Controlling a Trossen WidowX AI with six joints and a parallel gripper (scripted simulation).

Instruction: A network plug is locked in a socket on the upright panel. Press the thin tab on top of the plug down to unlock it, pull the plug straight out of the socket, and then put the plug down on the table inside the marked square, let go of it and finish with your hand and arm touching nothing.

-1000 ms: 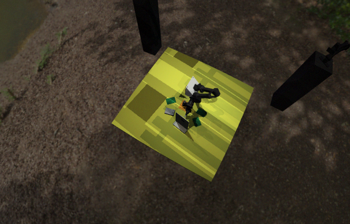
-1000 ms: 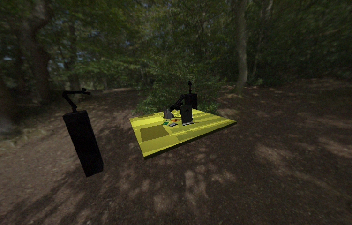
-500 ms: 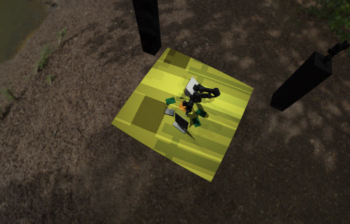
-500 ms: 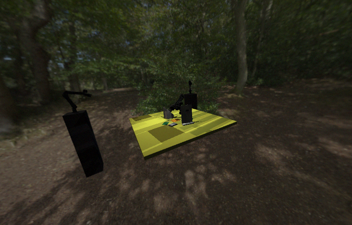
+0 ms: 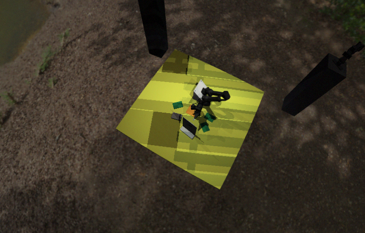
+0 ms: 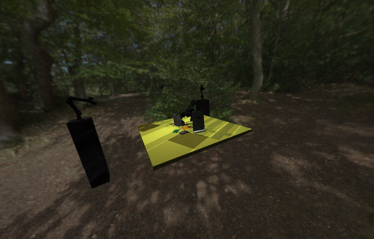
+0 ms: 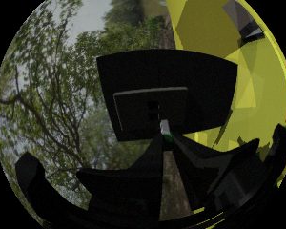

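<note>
From above, my gripper (image 5: pixel 196 115) (image 7: pixel 165 136) hangs near the upright panel (image 5: pixel 189 126) (image 6: pixel 198 121) (image 7: pixel 167 72).
Outside, the panel stands on the yellow table (image 5: pixel 160 86) (image 6: pixel 158 154) — fingers indistinct there. At the wrist, my fingers pinch the pale plug (image 7: pixel 165 127), its tip before the socket plate (image 7: pixel 133 110) — contact unclear.

Counter (image 5: pixel 204 170) (image 6: pixel 164 156) (image 7: pixel 257 100) yellow, banded with lighter stripes and darker olive patches. Panel (image 5: pixel 189 126) (image 6: pixel 197 121) (image 7: pixel 167 67) black; its foot (image 5: pixel 187 132) (image 6: pixel 199 130) pale grey. Marked square (image 5: pixel 189 110) (image 6: pixel 186 127) orange. Flat pieces (image 5: pixel 177 104) (image 6: pixel 176 130) green. End effector (image 5: pixel 196 114) (image 7: pixel 165 136) black. Plug (image 7: pixel 164 127) whitish, green below.
</note>
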